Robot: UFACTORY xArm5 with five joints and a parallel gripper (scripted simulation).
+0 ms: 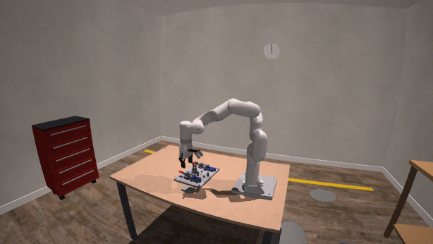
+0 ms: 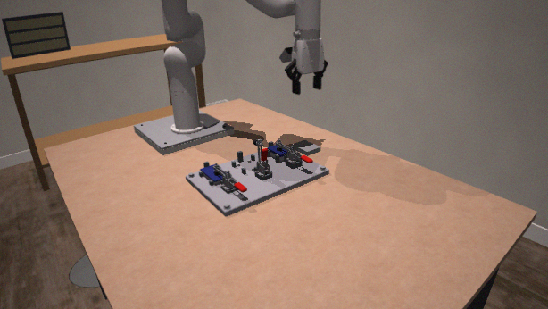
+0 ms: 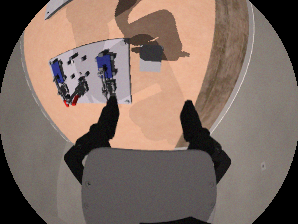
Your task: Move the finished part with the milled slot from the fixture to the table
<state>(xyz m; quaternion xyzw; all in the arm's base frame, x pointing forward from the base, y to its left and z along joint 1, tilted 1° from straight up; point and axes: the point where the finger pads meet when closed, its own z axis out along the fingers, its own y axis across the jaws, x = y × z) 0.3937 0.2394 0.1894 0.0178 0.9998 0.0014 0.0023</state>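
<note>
The grey fixture plate (image 1: 180, 180) (image 2: 268, 187) (image 3: 83, 59) lies mid-table. Two blue blanks sit in its outer nests, one (image 2: 210, 173) (image 3: 59, 70) on the left and one (image 2: 277, 151) (image 3: 103, 63) on the right. Each has its clamp down, with red handles (image 2: 240, 186) (image 2: 306, 158) lying low. The middle clamp's red handle (image 2: 263, 154) stands upright over an empty nest. The grey finished part (image 2: 309, 146) (image 3: 152, 56) (image 1: 188, 190) lies flat on the table just beside the plate. My gripper (image 1: 187, 162) (image 2: 306, 86) (image 3: 150, 106) is open and empty, high above the table near that part.
The arm's base plate (image 2: 178, 134) (image 1: 254, 185) is bolted to the table behind the fixture. A red tool cabinet (image 1: 65, 155) stands on the floor at the left. A wooden shelf (image 2: 80, 51) stands behind the table.
</note>
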